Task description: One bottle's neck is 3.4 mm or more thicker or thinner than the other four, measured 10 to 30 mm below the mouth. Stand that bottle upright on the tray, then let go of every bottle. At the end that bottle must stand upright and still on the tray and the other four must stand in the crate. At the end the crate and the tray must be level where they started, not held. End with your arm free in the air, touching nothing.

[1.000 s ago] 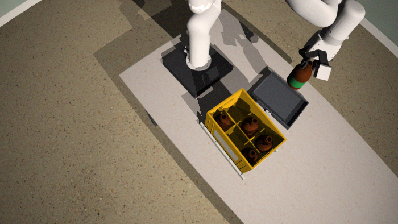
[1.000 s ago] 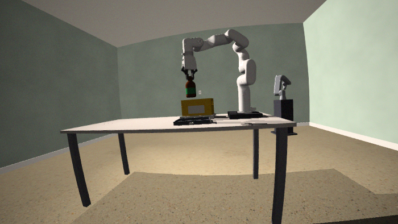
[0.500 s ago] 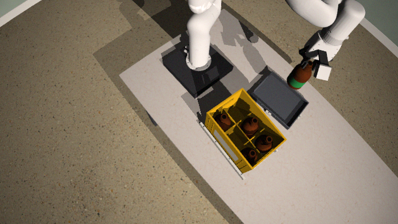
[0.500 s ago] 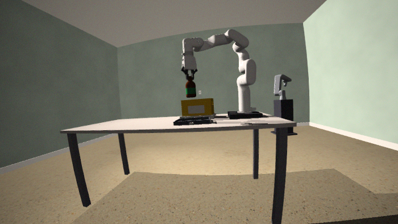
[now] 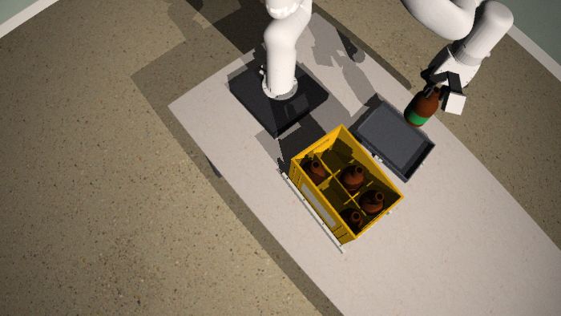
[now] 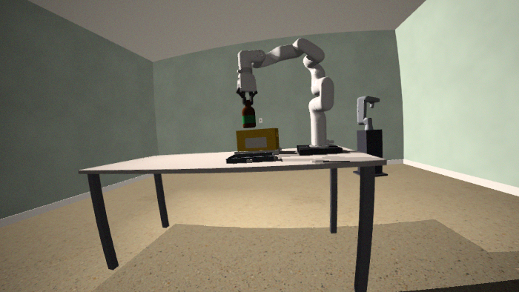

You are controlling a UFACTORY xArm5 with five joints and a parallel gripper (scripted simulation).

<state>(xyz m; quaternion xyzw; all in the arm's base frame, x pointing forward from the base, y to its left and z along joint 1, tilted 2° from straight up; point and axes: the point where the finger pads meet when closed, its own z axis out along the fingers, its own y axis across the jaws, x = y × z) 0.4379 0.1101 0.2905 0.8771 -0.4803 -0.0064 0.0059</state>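
My gripper (image 5: pixel 434 93) is shut on the neck of a brown bottle with a green label (image 5: pixel 421 109) and holds it upright high in the air; it also shows in the side view (image 6: pixel 248 115) under the gripper (image 6: pixel 248 101). The dark grey tray (image 5: pixel 394 140) lies flat on the table below it; the bottle hangs well above it, over the tray's far end. The yellow crate (image 5: pixel 345 184) stands beside the tray with several brown bottles (image 5: pixel 352 176) upright in its cells; two cells are empty. In the side view the crate (image 6: pixel 257 139) stands behind the tray (image 6: pixel 253 158).
The arm's black base (image 5: pixel 278 100) stands at the back of the table, near the crate. A grey camera post on a dark block (image 6: pixel 368 127) stands at the table's right side. The table edge runs close behind the tray.
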